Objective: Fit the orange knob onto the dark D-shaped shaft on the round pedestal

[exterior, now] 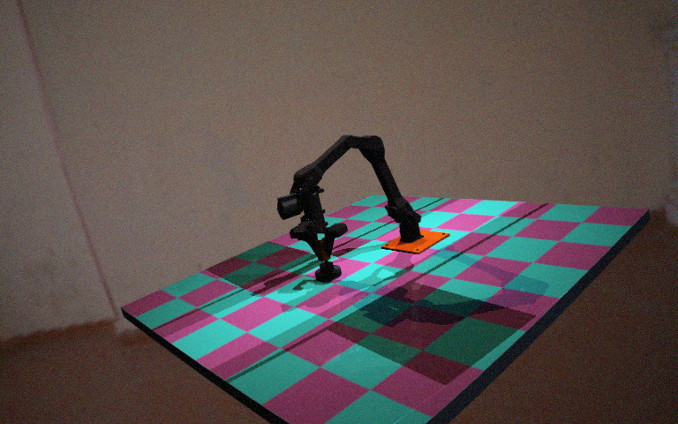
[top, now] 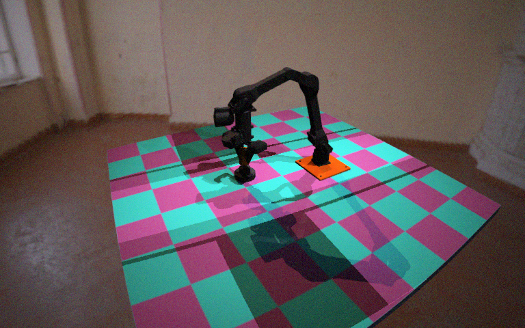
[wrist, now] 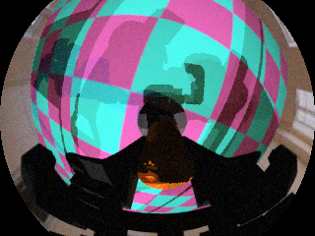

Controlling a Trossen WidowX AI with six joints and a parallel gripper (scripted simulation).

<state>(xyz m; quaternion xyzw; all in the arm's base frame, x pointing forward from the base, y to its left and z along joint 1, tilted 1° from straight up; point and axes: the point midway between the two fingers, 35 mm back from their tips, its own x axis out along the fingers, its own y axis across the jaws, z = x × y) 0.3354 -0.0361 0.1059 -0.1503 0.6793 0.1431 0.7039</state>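
Note:
The orange knob [top: 243,157] [exterior: 324,249] [wrist: 168,159] is mostly in shadow and looks dark brown, with a bright orange edge in the wrist view. My gripper [top: 244,161] [exterior: 325,253] [wrist: 163,140] is shut on it, pointing down, with a finger on each side. The dark round pedestal [top: 244,175] [exterior: 327,273] [wrist: 181,121] stands directly below the knob. In the exterior view a dark narrow part shows between knob and pedestal, and the knob is not down on the pedestal. The shaft's flat side and the knob's hole are hidden. I cannot tell whether the shaft tip is inside the hole.
The arm's orange base plate [top: 333,169] [exterior: 433,241] lies to the right of the pedestal, with the arm arching over from it. The tabletop [top: 201,309] [exterior: 320,389] is chequered pink and turquoise, with dark shadows across it.

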